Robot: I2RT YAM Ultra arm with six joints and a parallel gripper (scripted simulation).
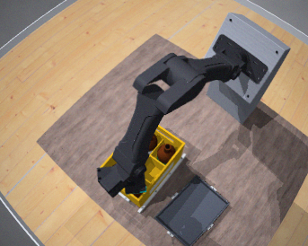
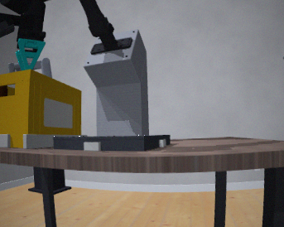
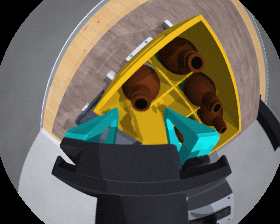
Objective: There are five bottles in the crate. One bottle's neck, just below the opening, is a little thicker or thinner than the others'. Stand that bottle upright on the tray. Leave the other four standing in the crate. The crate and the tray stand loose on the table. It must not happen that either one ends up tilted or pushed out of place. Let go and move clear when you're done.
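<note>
1. The gripper [image 1: 143,190] [image 2: 30,68] [image 3: 141,111] is hanging over the yellow crate [image 1: 145,199] [image 2: 12,116] [image 3: 226,85], its 2 fingers standing partly apart and gripping nothing.
2. The brown bottles [image 1: 166,153] [image 2: 2,92] [image 3: 141,87] are standing inside the crate; 4 are showing clearly in the wrist view, and a brown sliver beside a finger is probably marking number 5. The odd-necked bottle is presumably standing among them, but the pictures are not showing which it is.
3. Wrong choice: the neck difference is being slight, and the oblique wrist view is foreshortening the necks unevenly, so a normal bottle could be passing for the odd one.
4. Collision on descent: the bottles are standing close together inside the crate, so a finger coming down off-centre could be striking a shoulder or a divider, tipping a neighbour or shoving the loose crate.
5. Snag on lifting: a bottle leaving the crate at a tilt could be catching the wall and dragging the crate along.
6. Unstable placing: the dark tray [image 1: 192,215] [image 2: 119,143] [image 3: 87,115] is lying beside the crate, also loose; a base landing on its rim could be toppling the bottle or sliding the tray.
</note>
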